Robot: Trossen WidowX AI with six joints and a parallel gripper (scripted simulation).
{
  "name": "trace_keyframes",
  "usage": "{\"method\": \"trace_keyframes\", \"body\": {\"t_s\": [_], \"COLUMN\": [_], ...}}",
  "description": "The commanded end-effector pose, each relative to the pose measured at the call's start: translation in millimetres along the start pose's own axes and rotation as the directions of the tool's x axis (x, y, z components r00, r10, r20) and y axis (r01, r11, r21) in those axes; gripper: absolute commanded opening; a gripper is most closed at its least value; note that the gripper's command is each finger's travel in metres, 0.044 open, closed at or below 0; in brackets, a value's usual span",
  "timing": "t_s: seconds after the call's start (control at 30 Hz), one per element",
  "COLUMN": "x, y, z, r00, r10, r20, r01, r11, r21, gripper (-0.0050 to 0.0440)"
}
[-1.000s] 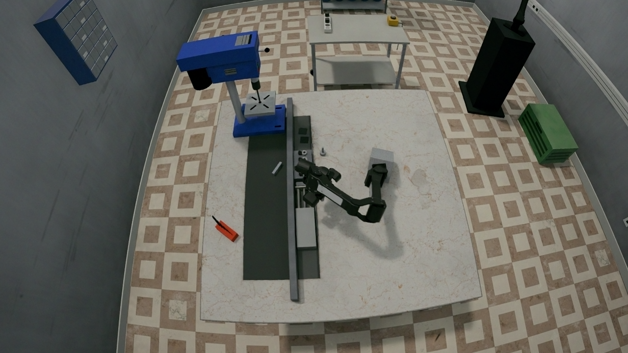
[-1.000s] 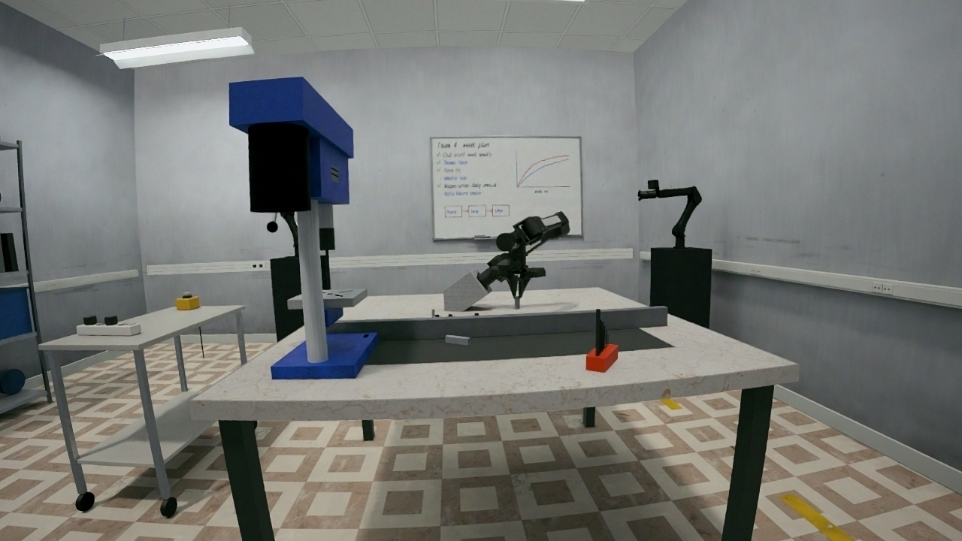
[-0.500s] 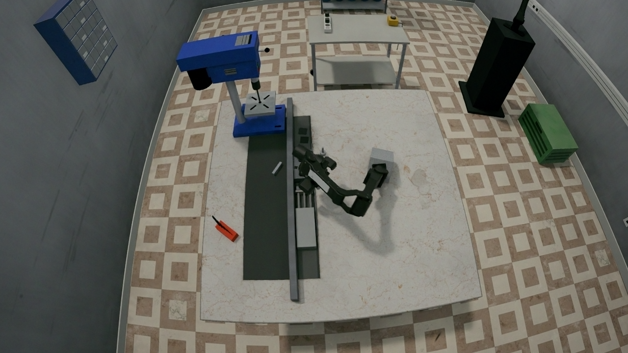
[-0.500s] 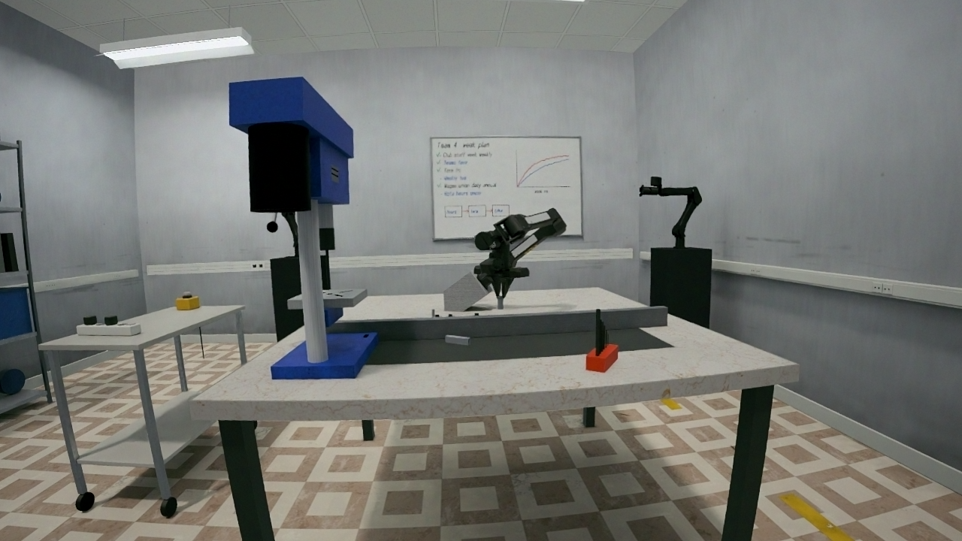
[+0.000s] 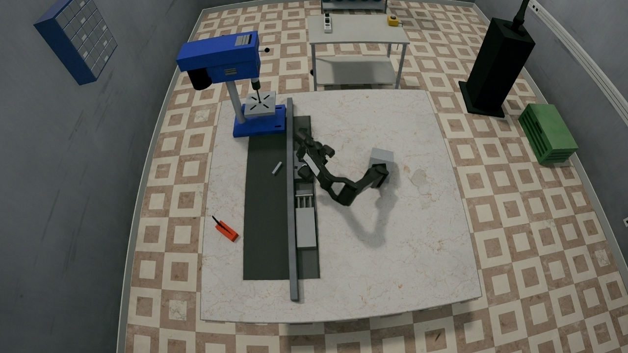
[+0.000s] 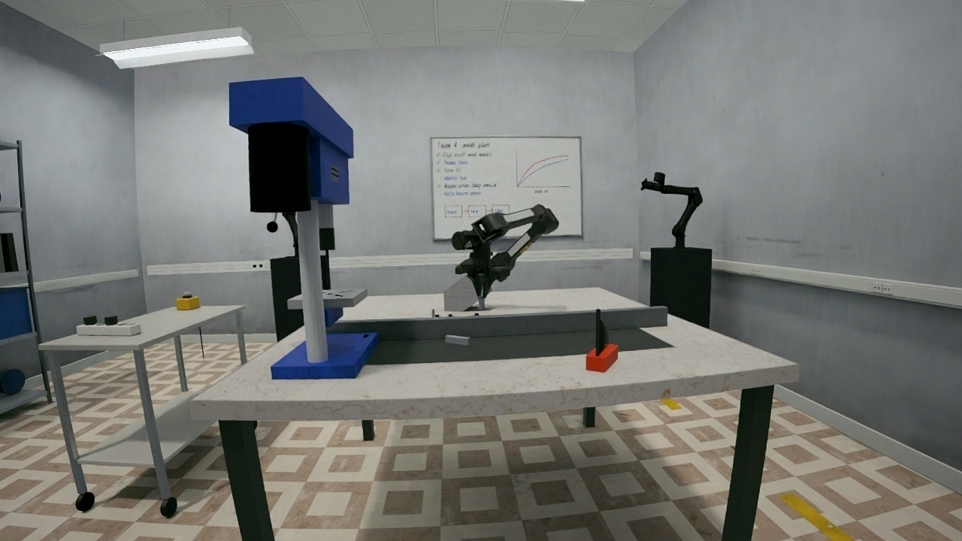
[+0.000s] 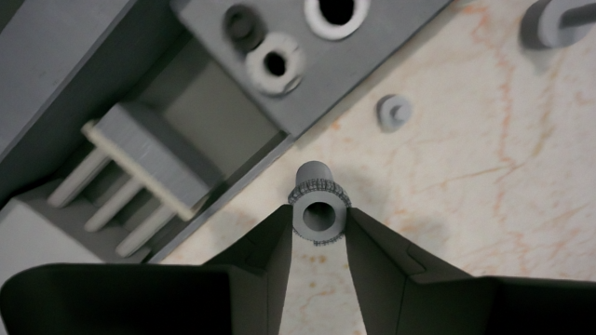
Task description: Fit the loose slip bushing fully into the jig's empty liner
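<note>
My gripper (image 7: 318, 216) (image 6: 481, 297) (image 5: 303, 172) is shut on the loose slip bushing (image 7: 319, 216), a grey sleeve with a knurled head. It holds the bushing upright, head up, above the marble just beside the jig's edge. In the wrist view the jig's grey sliding plate (image 7: 358, 56) lies ahead. It carries an empty white-rimmed liner (image 7: 312, 10), a second liner with a bushing in it (image 7: 257, 70), and a dark screw (image 7: 242, 28). The pusher head (image 7: 149, 154) with its rods stands a gap away from the plate. In the top view my arm hides the plate.
A small grey stud (image 7: 394, 113) stands on the marble beside the plate. A long grey fence rail (image 5: 291, 210) runs along the jig. The pusher block (image 5: 305, 223), a blue drill press (image 5: 232, 74), a small grey bar (image 5: 276, 167) and an orange tool (image 5: 225, 230) are on the table.
</note>
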State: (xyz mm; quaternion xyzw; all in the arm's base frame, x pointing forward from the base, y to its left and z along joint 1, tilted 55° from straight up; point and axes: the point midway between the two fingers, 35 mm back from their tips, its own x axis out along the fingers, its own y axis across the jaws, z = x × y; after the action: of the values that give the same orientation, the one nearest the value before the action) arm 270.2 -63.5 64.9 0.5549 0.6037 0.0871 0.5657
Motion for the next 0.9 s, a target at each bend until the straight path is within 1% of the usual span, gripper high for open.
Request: {"method": "trace_keyframes", "body": {"t_s": [0.0,0.27,0.47,0.63,0.83,0.87], "x": [-4.7,-3.3,-2.9,-4.4,-3.0,-3.0], "y": [-13.6,-47.7,-53.4,-51.6,-52.9,-52.9], "z": [15.6,35.3,37.9,37.9,36.6,36.6], "r00": [1.000,1.000,1.000,1.000,1.000,1.000], "r10": [0.000,0.009,0.013,0.013,0.014,0.014], "r20": [0.013,0.006,0.004,0.009,0.006,0.006], "r01": [0.000,-0.009,-0.013,-0.014,-0.015,-0.015], "r11": [1.000,1.000,1.000,0.991,0.942,0.942], "r21": [-0.012,-0.017,0.006,0.132,0.334,0.334], "gripper": [-0.0050,-0.0050,-0.0050,-0.0050,-0.0050,-0.0050]}}
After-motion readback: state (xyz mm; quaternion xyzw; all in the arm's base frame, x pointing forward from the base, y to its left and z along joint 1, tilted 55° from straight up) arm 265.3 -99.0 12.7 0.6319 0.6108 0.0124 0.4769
